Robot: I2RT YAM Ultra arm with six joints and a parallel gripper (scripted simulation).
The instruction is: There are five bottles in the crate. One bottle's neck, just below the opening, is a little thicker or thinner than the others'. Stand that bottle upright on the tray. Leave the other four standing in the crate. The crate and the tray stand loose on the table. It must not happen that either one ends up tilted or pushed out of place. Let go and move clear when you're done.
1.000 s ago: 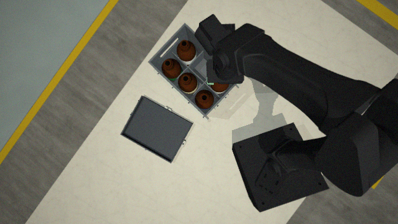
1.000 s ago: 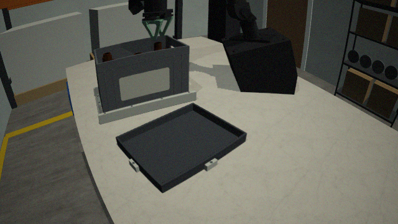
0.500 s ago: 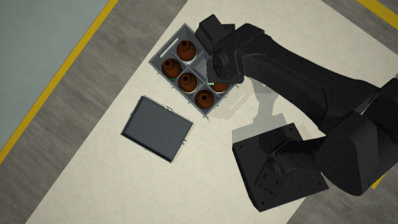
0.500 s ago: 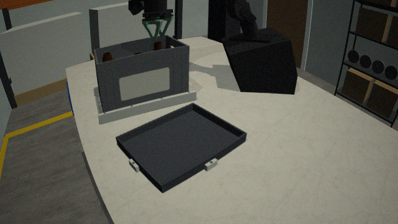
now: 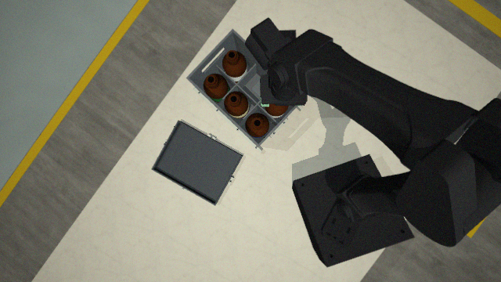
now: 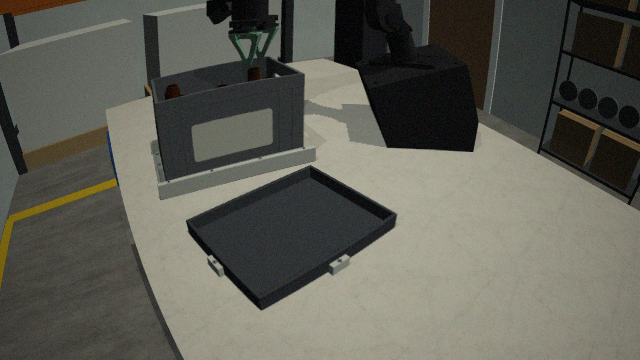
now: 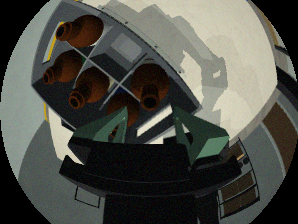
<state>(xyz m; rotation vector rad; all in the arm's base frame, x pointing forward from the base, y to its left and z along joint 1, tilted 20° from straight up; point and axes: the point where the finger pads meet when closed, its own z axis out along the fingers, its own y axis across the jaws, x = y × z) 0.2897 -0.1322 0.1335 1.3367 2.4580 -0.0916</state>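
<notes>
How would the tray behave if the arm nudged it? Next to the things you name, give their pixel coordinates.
The tray (image 5: 198, 162) (image 6: 292, 230) would probably slide rather than tip, being low and broad. Its straight, even walls suggest it's stiff. Nothing stands in it, so it may shift fairly easily.

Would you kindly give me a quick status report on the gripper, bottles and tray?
Gripper open above crate; five bottles inside; tray empty.

The gray rectangular divided crate (image 5: 222, 100) (image 6: 227, 100) (image 7: 42, 92) is showing a pale panel; brown round-shouldered bottles (image 5: 234, 63) (image 6: 254, 74) (image 7: 150, 82) are standing inside.
</notes>
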